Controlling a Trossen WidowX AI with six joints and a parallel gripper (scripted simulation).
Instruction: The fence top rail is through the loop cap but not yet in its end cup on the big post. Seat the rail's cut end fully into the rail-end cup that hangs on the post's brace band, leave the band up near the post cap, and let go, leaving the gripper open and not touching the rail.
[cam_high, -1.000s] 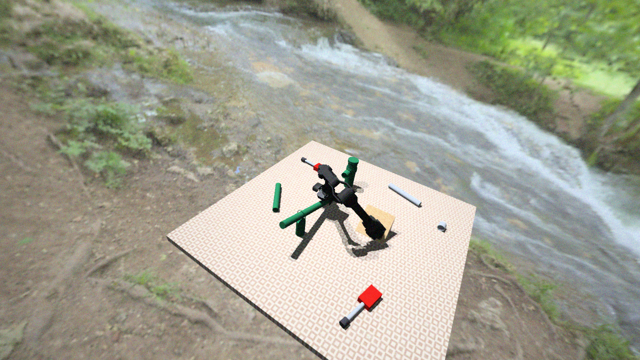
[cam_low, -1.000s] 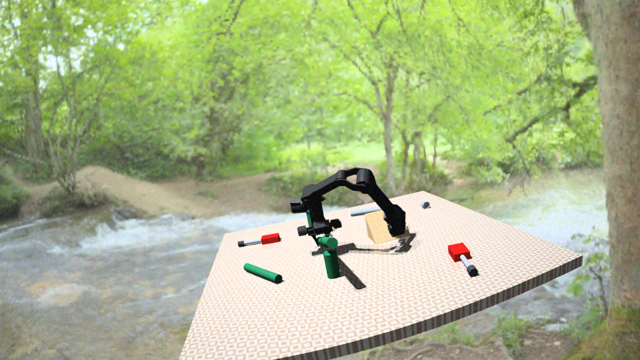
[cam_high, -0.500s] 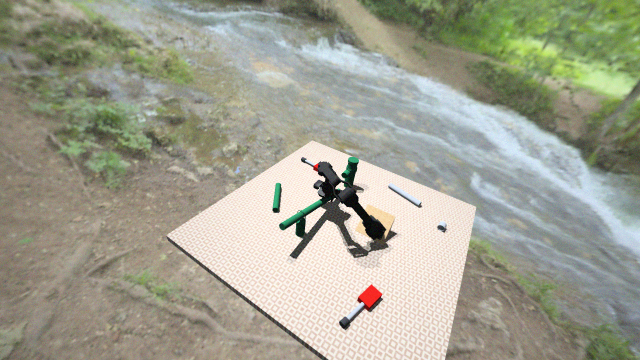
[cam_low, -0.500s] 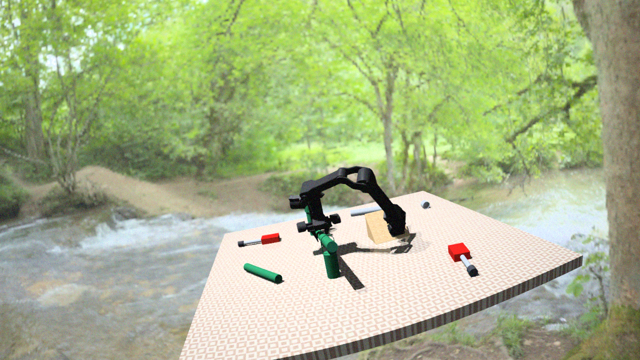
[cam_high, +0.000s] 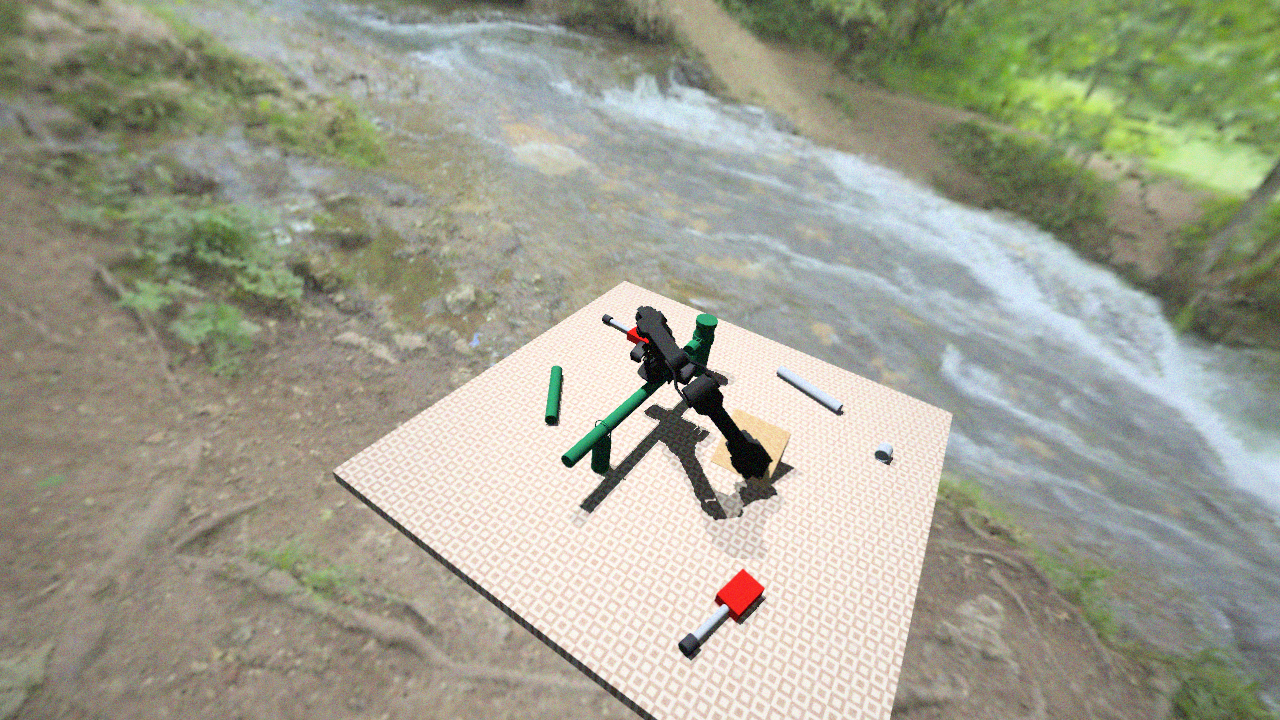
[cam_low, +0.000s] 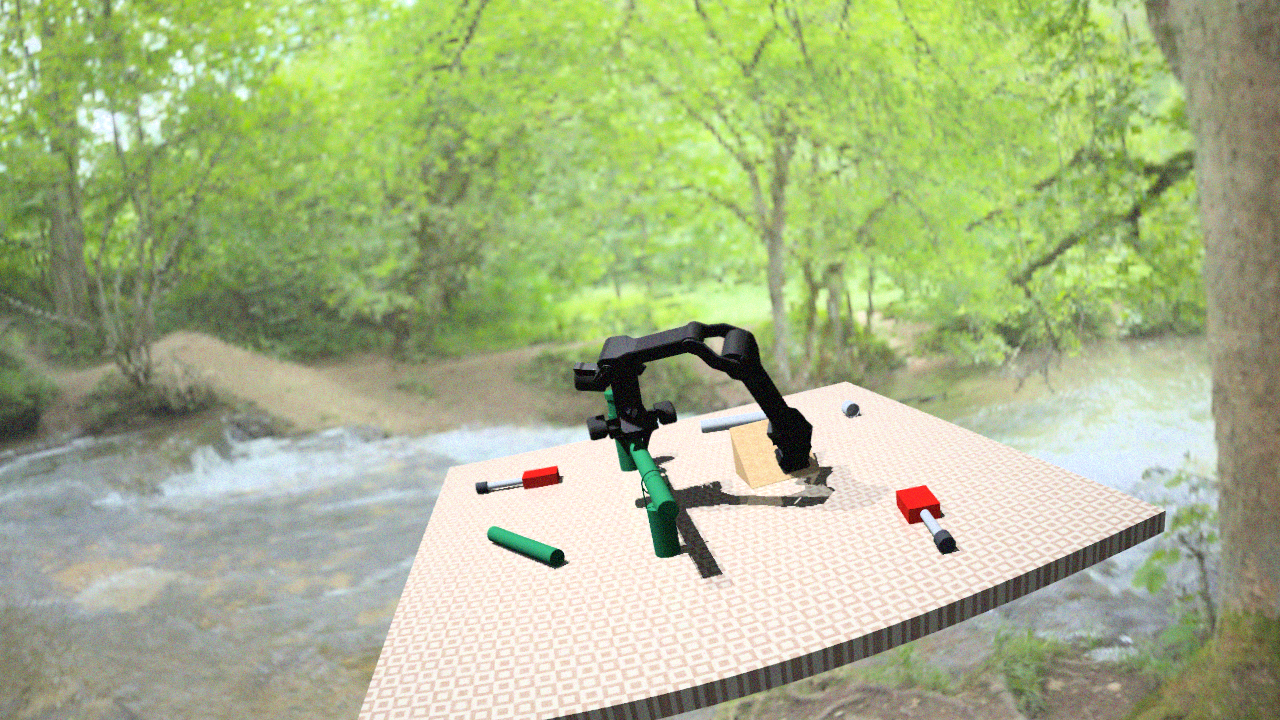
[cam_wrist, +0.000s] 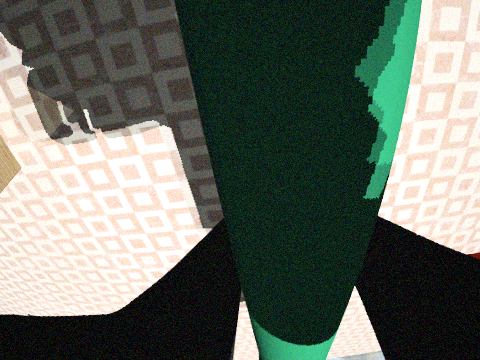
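Observation:
The green top rail passes through the wire loop at the small green post. My gripper is shut on the rail, one black finger on each side, between the small post and the big post. The rail-end cup sits on the big post's side, high up near the post cap. The rail's cut end is hidden behind my arm and gripper in the top and exterior views, so its fit at the cup cannot be told.
A wooden wedge stands by the arm's base. A loose green tube, a grey tube, a small grey cap and two red-headed tools lie on the table.

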